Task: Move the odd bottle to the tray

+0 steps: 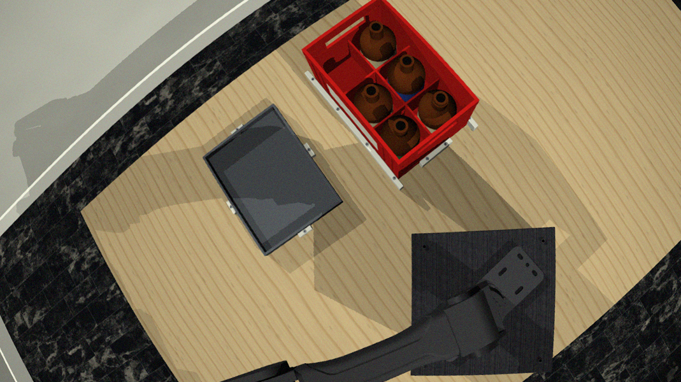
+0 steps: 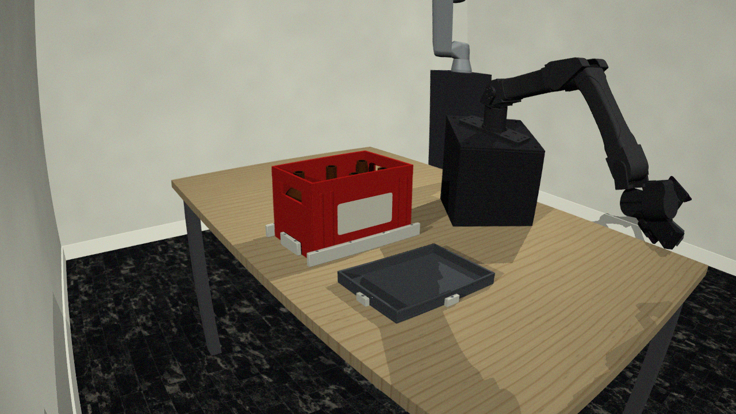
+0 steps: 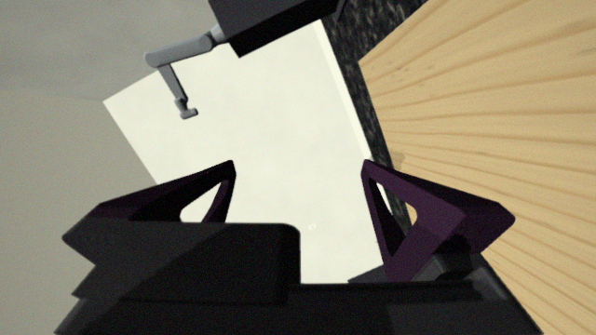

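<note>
Several brown bottles stand in the red crate (image 1: 437, 71) (image 2: 318, 216): a far-end bottle (image 1: 377, 41), an upper middle bottle (image 1: 406, 77), a lower middle bottle (image 1: 372, 103), a right bottle (image 1: 437, 110) and a lower right bottle (image 1: 399, 134). The left compartment holds no bottle. I cannot tell which neck differs. The dark grey tray (image 1: 271, 167) (image 2: 411, 278) lies beside the crate, with nothing on it. My gripper (image 3: 298, 167) is open and empty, with purple fingers wide apart. It is away from crate and tray, near the table's edge in the exterior view.
White strips (image 1: 367, 144) (image 2: 360, 244) lie along the crate's foot, and small white blocks (image 1: 309, 149) (image 2: 451, 300) sit around the tray. The black arm pedestal (image 1: 436, 281) (image 2: 494, 185) stands at the table's side. A second, grey arm (image 2: 442, 30) (image 3: 179, 51) stands beyond the table.
</note>
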Action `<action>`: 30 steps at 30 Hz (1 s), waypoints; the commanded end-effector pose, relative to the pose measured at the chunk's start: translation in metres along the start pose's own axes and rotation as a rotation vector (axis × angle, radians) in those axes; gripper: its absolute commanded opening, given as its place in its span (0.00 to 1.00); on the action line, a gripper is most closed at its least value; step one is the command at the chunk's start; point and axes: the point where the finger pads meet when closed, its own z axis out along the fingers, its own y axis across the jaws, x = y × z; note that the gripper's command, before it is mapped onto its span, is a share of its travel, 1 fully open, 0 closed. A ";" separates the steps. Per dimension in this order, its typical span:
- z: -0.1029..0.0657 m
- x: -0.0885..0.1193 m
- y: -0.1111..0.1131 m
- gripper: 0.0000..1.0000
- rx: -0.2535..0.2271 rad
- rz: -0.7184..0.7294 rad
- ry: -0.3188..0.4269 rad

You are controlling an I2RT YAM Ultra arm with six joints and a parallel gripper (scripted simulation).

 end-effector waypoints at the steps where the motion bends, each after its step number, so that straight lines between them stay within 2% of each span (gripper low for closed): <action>1: -0.001 0.000 0.007 1.00 -0.005 -0.016 -0.002; 19: -0.002 0.000 0.008 1.00 -0.005 -0.017 -0.003; 26: -0.019 -0.007 0.014 1.00 0.005 -0.050 -0.052; 30: -0.041 -0.016 0.022 1.00 0.021 -0.087 -0.114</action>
